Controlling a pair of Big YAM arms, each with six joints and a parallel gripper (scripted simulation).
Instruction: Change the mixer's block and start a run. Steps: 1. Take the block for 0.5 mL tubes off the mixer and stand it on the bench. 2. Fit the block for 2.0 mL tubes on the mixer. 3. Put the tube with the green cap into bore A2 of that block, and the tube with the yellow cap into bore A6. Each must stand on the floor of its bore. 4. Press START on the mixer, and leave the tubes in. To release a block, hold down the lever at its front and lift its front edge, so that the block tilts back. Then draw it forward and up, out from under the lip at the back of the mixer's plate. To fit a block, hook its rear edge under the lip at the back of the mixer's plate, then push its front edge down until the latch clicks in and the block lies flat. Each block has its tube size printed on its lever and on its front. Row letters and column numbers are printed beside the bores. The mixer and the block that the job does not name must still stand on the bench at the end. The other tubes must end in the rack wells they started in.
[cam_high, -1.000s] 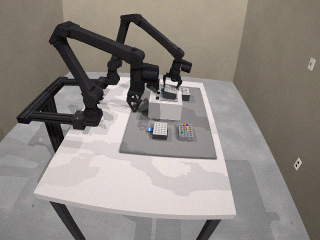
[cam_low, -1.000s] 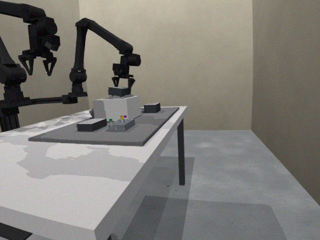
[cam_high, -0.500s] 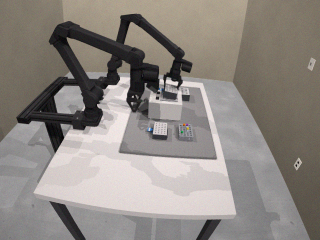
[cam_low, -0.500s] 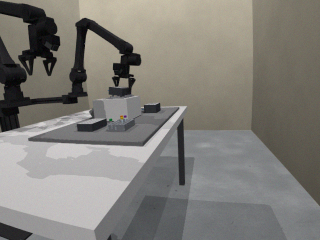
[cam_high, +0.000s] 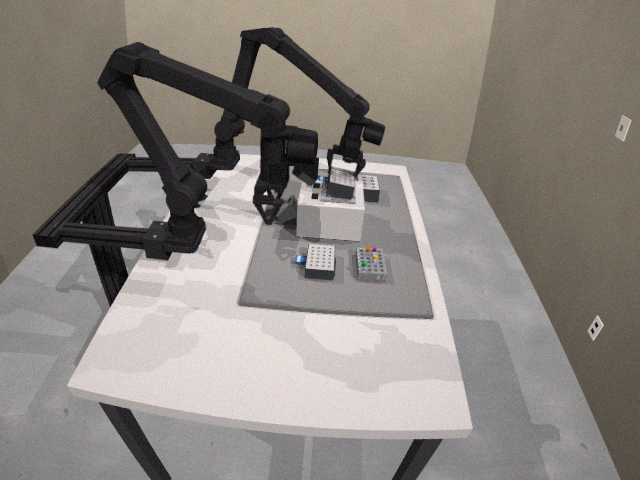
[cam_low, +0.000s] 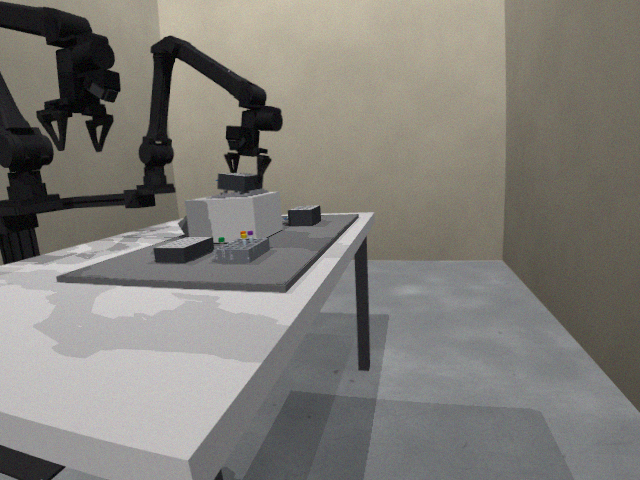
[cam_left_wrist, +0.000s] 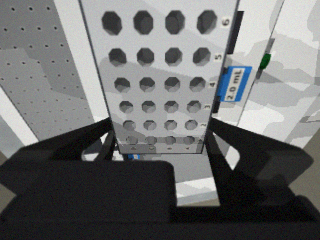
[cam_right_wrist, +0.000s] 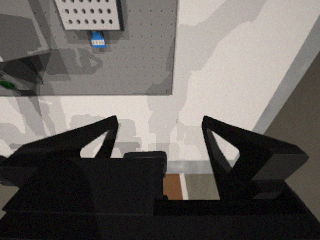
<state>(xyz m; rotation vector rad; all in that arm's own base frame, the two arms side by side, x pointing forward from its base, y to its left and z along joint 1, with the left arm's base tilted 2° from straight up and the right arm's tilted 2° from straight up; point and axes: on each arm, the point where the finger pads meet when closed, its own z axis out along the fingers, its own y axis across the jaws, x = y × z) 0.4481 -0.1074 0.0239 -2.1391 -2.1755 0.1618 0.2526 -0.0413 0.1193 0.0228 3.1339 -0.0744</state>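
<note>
The 2.0 mL block (cam_high: 341, 184) (cam_low: 236, 181) (cam_left_wrist: 160, 70) is between the fingers of my left gripper (cam_high: 345, 174) (cam_low: 247, 178) (cam_left_wrist: 160, 120), which is shut on it. It is over the plate of the white mixer (cam_high: 330, 222) (cam_low: 232, 217), looks slightly tilted, and seems to have a small gap under it. The rear lip is hidden. My right gripper (cam_high: 268, 219) (cam_low: 80, 149) (cam_right_wrist: 159, 120) is open and empty in front of the mixer. The green-capped tube (cam_high: 363, 264) (cam_low: 221, 239) and yellow-capped tube (cam_high: 375, 256) stand in the rack (cam_high: 371, 275) (cam_low: 227, 255).
A small-bore block (cam_high: 320, 258) (cam_low: 183, 250) (cam_right_wrist: 90, 14) stands beside the rack, its lever print unreadable. Another block (cam_high: 370, 189) (cam_low: 303, 215) stands beyond the mixer. Orange-capped (cam_high: 368, 249) and purple-capped (cam_high: 374, 249) (cam_low: 250, 233) tubes are in the rack. A green button (cam_left_wrist: 265, 61) is at the mixer's front.
</note>
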